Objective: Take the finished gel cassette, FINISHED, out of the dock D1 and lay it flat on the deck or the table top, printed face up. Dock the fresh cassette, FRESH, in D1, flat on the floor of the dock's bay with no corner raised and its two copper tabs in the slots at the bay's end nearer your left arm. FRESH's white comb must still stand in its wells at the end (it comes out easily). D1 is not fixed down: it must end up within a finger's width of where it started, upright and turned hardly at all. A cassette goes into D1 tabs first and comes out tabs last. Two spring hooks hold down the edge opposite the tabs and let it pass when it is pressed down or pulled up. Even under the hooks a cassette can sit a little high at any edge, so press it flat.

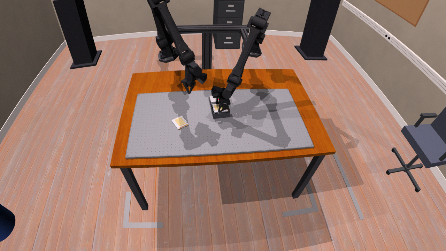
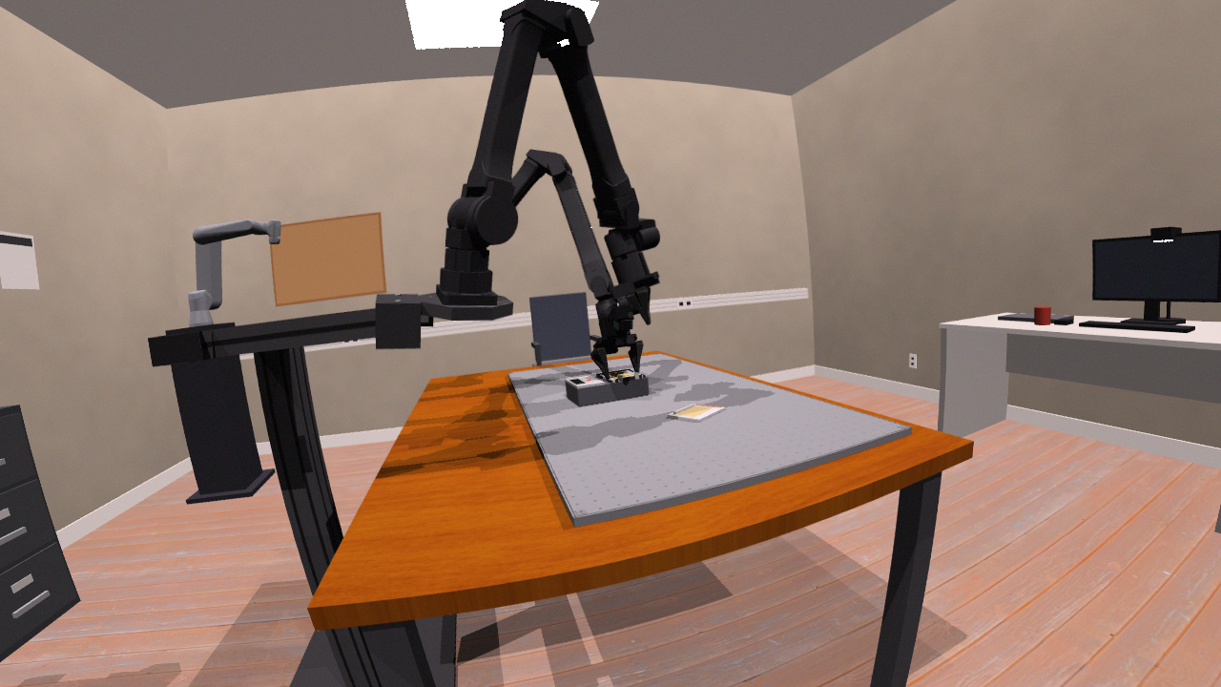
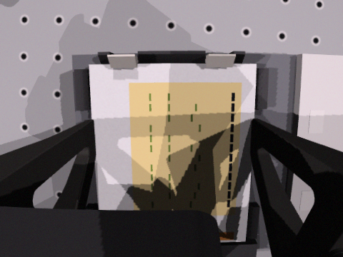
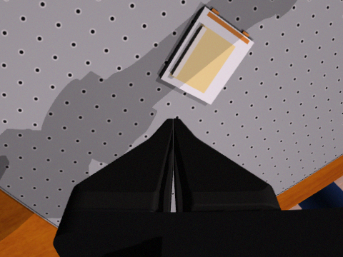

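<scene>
The white, flat, square-cornered finished gel cassette (image 1: 215, 107) (image 2: 616, 375) (image 3: 111, 93), its amber gel marked with green and black bands, lies in the bay of the charcoal box-shaped dock (image 1: 221, 115) (image 2: 608, 391) (image 3: 278, 61). The left hand (image 1: 222, 109) (image 2: 620, 374) (image 3: 173, 129) grips it across its near and far edges, which leaves free the edge under two pale spring hooks (image 3: 122, 61). That edge is on the scene's left; a copper strip (image 3: 227, 235) shows at the other end, so lifting the hooked edge first would suit a tabs-last exit. Since the dock is loose, a hard pull could drag it.

The right hand (image 1: 189, 92) (image 2: 646, 321) (image 4: 173, 129) is closed on nothing, raised left of the dock; perhaps it is meant to steady the dock.

The fresh white cassette with plain amber gel (image 1: 179, 122) (image 2: 696, 412) (image 4: 218, 58) lies to the left and nearer, on the grey perforated deck (image 1: 155, 134) (image 2: 768, 444) (image 4: 118, 43) atop the orange wooden worktop (image 1: 218, 159) (image 2: 426, 530) (image 4: 307, 185). Its narrow white comb (image 4: 187, 51) appears seated along one side; knocking that out is the later risk.
</scene>
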Robot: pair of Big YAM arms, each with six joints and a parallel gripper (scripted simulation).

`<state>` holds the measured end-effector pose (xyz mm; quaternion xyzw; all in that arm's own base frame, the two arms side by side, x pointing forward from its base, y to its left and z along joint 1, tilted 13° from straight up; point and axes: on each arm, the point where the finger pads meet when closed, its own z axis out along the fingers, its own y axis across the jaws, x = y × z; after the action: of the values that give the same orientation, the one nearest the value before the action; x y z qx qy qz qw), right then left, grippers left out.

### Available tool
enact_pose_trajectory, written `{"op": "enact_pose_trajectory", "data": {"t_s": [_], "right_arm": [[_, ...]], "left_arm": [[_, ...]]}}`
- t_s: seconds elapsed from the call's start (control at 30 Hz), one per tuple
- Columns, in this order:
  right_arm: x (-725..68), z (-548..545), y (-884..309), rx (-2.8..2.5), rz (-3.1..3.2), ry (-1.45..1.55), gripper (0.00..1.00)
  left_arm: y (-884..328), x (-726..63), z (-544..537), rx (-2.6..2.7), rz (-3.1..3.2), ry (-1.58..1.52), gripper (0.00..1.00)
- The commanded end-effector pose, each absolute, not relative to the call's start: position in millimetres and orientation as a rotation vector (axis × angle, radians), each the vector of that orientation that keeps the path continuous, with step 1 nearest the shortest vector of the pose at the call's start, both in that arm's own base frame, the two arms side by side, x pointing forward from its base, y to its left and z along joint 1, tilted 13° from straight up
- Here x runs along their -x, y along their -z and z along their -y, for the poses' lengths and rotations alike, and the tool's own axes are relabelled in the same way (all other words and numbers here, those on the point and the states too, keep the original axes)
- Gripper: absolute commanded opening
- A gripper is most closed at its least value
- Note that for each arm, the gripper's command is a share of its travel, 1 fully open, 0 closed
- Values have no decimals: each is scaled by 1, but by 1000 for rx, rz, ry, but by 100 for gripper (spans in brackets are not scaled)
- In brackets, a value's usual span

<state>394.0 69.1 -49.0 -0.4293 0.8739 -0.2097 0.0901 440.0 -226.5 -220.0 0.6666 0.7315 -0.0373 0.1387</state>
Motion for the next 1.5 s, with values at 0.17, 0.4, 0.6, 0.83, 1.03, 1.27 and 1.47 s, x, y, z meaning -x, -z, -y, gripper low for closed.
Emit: {"op": "enact_pose_trajectory", "data": {"t_s": [0.17,0.4,0.6,0.83,1.03,1.27,1.47], "right_arm": [[-388,-100,70,1493,-2452,665,0],[-381,-130,87,1552,-2403,681,0],[-371,-154,101,1713,-2253,723,0],[-361,-174,113,1797,-2163,746,0],[-347,-196,127,1905,-2033,776,0],[-335,-215,139,1895,-2021,779,0],[-330,-223,143,1895,-2021,779,0]], "left_arm": [[217,-443,229,-1924,-2107,105,0],[217,-443,229,-1924,-2107,105,0],[217,-443,229,-1924,-2107,105,0],[217,-443,229,-1924,-2107,105,0],[217,-443,229,-1924,-2107,105,0],[217,-443,229,-1924,-2107,105,0],[217,-443,229,-1924,-2107,105,0]]}}
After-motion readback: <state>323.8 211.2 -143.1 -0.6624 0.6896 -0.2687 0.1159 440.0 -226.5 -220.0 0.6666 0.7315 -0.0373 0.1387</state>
